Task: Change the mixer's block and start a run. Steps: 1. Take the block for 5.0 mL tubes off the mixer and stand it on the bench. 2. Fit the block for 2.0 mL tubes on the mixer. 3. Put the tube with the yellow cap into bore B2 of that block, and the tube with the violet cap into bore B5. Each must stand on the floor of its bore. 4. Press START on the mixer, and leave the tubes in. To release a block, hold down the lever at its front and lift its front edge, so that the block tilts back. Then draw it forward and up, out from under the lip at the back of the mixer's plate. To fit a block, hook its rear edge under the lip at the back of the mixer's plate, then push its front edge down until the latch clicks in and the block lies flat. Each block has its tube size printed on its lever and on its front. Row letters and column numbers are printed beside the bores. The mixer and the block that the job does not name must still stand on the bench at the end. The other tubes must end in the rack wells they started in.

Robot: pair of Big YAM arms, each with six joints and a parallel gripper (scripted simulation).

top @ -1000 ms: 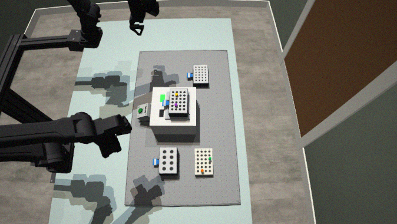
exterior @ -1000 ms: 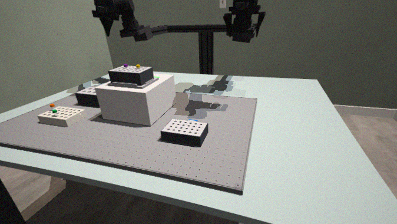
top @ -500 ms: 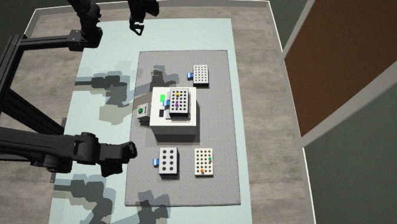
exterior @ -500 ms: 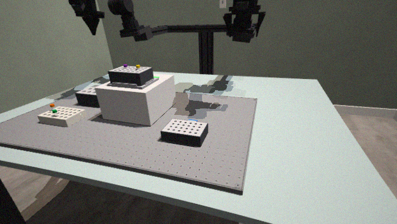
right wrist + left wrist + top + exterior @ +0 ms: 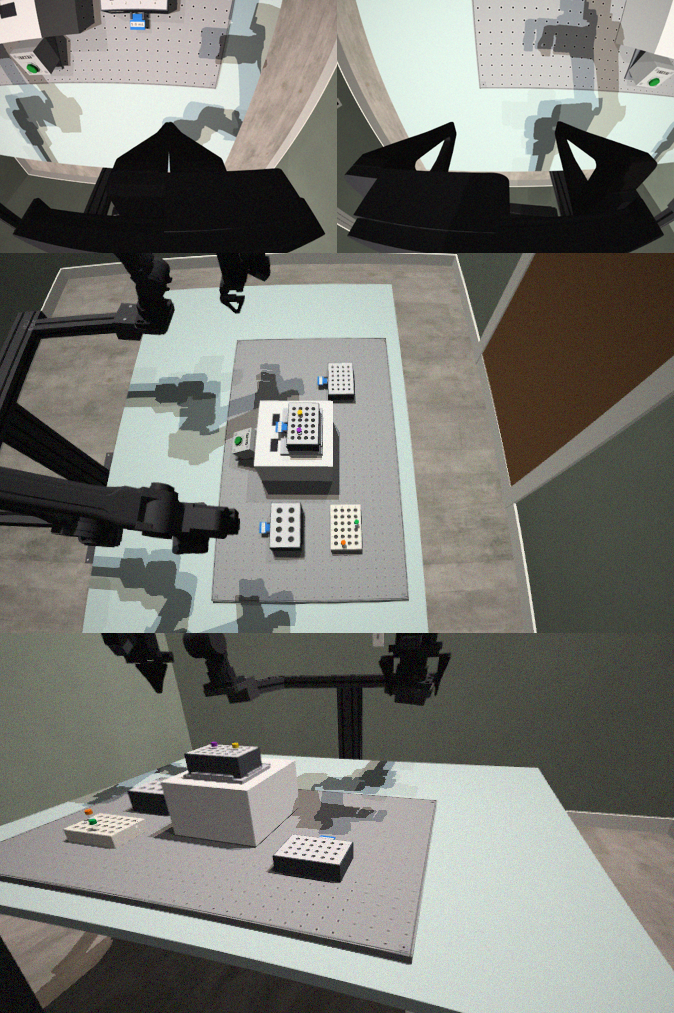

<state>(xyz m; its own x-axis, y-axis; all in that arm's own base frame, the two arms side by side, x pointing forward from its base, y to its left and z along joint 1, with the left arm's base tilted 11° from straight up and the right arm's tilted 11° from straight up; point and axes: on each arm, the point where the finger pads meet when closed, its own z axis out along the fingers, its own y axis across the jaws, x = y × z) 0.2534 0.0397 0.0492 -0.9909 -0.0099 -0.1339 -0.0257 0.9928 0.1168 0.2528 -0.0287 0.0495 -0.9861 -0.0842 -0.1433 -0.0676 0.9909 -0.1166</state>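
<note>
On the pale counter (image 5: pixel 310 308) (image 5: pixel 500 858) (image 5: pixel 418 68) (image 5: pixel 109 109), seen from above: 5.0 mL block (image 5: pixel 285 524) (image 5: pixel 147 800) (image 5: pixel 133 4) at six o'clock from the mixer (image 5: pixel 270 459) (image 5: pixel 210 808) (image 5: pixel 644 24) (image 5: pixel 18 24); yellow cap (image 5: pixel 300 412) (image 5: pixel 235 745) and violet cap (image 5: pixel 299 430) (image 5: pixel 214 744) in the mounted block (image 5: pixel 303 424) (image 5: pixel 212 764), seating depth hard to judge. Left hand (image 5: pixel 234 308) (image 5: pixel 412 687) (image 5: pixel 505 127), wide open; right hand (image 5: pixel 236 521) (image 5: pixel 159 691) (image 5: pixel 168 123), closed on nothing.
</note>
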